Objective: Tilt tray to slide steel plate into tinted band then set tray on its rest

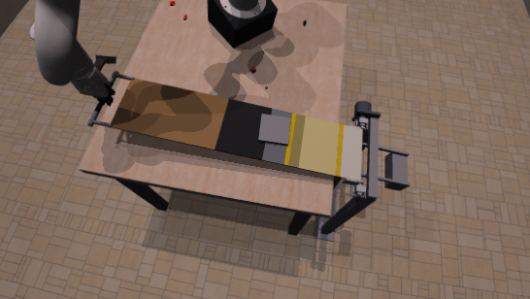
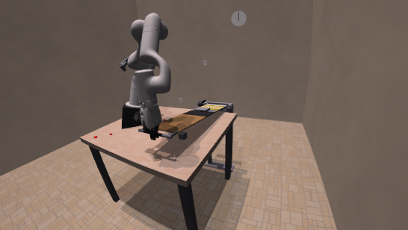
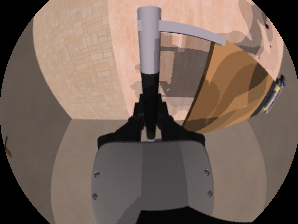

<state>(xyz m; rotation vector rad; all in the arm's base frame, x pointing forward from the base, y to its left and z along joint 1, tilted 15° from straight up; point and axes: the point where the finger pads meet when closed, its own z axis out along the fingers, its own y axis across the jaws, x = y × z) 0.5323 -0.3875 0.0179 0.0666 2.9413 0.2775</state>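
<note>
The long tray (image 1: 165, 114) (image 2: 187, 121) (image 3: 226, 90) lies across the table, and its far end is hinged on a grey stand (image 1: 371, 146). My gripper (image 1: 104, 97) (image 2: 152, 132) (image 3: 150, 100) is shut on the tray's handle bar (image 1: 99, 111) (image 3: 148, 43) at the left end and holds that end a little above the table. The grey steel plate (image 1: 275, 129) lies flat on the dark part of the bed. Its right edge is at the left solid yellow line (image 1: 290, 138), outside the tinted band (image 1: 317, 144). The second yellow line (image 1: 339, 150) bounds the band on the right.
The wooden table (image 1: 194, 180) (image 2: 123, 147) carries the arm's black base (image 1: 242, 19) at the back. Small red markers (image 1: 184, 17) (image 1: 252, 70) lie on the table top. A grey block (image 1: 397, 170) sticks out beyond the hinge stand, past the table's right edge.
</note>
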